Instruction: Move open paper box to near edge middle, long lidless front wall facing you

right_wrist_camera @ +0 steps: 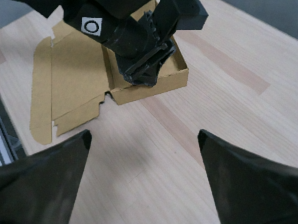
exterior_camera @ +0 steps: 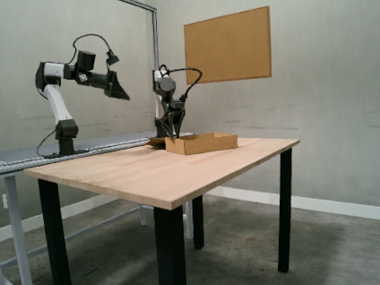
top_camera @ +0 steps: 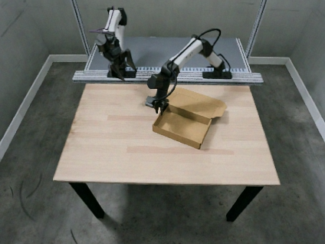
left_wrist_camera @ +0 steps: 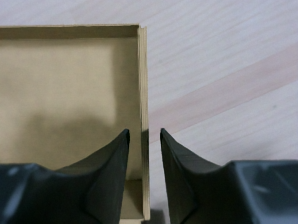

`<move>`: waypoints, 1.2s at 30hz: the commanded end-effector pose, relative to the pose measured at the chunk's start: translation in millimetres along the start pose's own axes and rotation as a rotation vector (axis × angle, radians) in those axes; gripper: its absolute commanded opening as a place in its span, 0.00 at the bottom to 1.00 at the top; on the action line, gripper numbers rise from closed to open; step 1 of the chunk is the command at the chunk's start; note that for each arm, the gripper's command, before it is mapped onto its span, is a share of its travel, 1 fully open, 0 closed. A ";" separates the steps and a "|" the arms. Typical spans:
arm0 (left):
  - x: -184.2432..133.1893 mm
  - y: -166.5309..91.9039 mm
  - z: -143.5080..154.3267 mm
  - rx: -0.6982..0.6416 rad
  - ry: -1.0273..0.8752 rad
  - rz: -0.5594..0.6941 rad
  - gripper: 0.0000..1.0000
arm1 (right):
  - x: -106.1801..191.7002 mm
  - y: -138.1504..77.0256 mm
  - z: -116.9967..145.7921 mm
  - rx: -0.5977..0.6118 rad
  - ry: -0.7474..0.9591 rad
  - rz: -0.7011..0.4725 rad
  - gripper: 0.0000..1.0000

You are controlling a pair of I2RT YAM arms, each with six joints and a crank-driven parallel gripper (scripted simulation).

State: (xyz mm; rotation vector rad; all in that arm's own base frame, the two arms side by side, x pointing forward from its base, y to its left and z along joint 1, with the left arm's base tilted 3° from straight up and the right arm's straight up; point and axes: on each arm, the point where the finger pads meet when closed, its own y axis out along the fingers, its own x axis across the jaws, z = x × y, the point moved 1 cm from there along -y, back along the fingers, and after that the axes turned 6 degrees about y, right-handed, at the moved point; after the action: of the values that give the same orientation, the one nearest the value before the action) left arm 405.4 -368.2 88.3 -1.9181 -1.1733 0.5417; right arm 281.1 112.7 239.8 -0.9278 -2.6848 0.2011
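Observation:
The open paper box [top_camera: 183, 126] [exterior_camera: 211, 144] [left_wrist_camera: 65, 80] stands folded and turned askew on the table. Its front wall [top_camera: 175, 138] faces away from the robot. Its lid [top_camera: 193, 103] [right_wrist_camera: 75, 72] hangs open on the robot's side. A lid flap [top_camera: 220, 111] [right_wrist_camera: 79, 118] looks nearly in line with the lid. My left gripper [top_camera: 159, 110] [exterior_camera: 174, 137] [left_wrist_camera: 144, 131] is partly open. Its fingers straddle a short side wall [left_wrist_camera: 144, 90] [right_wrist_camera: 152, 90] near the lid end, with gaps on both sides. My right gripper [top_camera: 129, 74] [right_wrist_camera: 144, 132] is wide open and empty, raised well away from the box.
The table [top_camera: 103, 161] [exterior_camera: 112, 179] has its near edge along the metal rail [top_camera: 172, 79]. The left arm reaches over the table beside the lid. The left gripper hides part of the box in the right wrist view.

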 end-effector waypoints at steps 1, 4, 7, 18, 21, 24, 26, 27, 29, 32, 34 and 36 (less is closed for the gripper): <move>2.8 1.9 -11.3 -0.019 -0.017 0.009 0.30 | -9.8 1.0 -3.0 -0.022 0.010 0.036 1.00; 2.8 3.1 -11.6 -0.019 -0.016 0.009 0.30 | -10.8 1.3 -1.8 -0.022 0.016 0.040 1.00; 3.9 9.3 -8.3 -0.001 -0.009 0.005 0.30 | -14.3 2.8 1.2 -0.023 0.035 0.051 1.00; 4.2 27.0 -19.0 -0.014 -0.008 0.007 0.30 | -28.8 7.0 11.7 -0.034 0.118 0.108 1.00; 4.2 28.5 -19.0 -0.014 -0.008 0.007 0.30 | -30.3 7.5 12.3 -0.035 0.126 0.113 1.00; 4.2 32.0 -20.1 -0.017 -0.008 0.008 0.30 | -34.9 8.7 11.5 -0.043 0.143 0.128 1.00; 4.2 36.5 -18.8 -0.013 -0.008 0.007 0.30 | -36.8 8.9 8.0 -0.052 0.146 0.135 1.00; 4.2 38.0 -18.8 -0.013 -0.008 0.007 0.30 | -37.4 9.0 6.9 -0.055 0.147 0.138 1.00; 4.2 41.0 -18.8 -0.013 -0.008 0.007 0.30 | -38.6 9.2 5.3 -0.060 0.150 0.144 1.00; 4.2 45.5 -18.8 -0.013 -0.008 0.007 0.26 | -39.9 9.1 4.0 -0.066 0.153 0.152 1.00; 4.3 48.5 -18.8 -0.013 -0.008 0.007 0.23 | -40.3 9.1 3.6 -0.067 0.153 0.155 1.00; 4.2 52.2 -18.2 -0.012 -0.008 0.007 0.20 | -40.5 9.2 3.9 -0.066 0.154 0.155 1.00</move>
State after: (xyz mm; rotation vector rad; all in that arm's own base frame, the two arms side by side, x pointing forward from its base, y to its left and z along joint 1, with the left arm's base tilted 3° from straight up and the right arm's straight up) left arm 436.9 -381.7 53.3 -1.9065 -1.1730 0.5518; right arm 308.3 99.1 217.7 -1.0861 -2.4833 0.0962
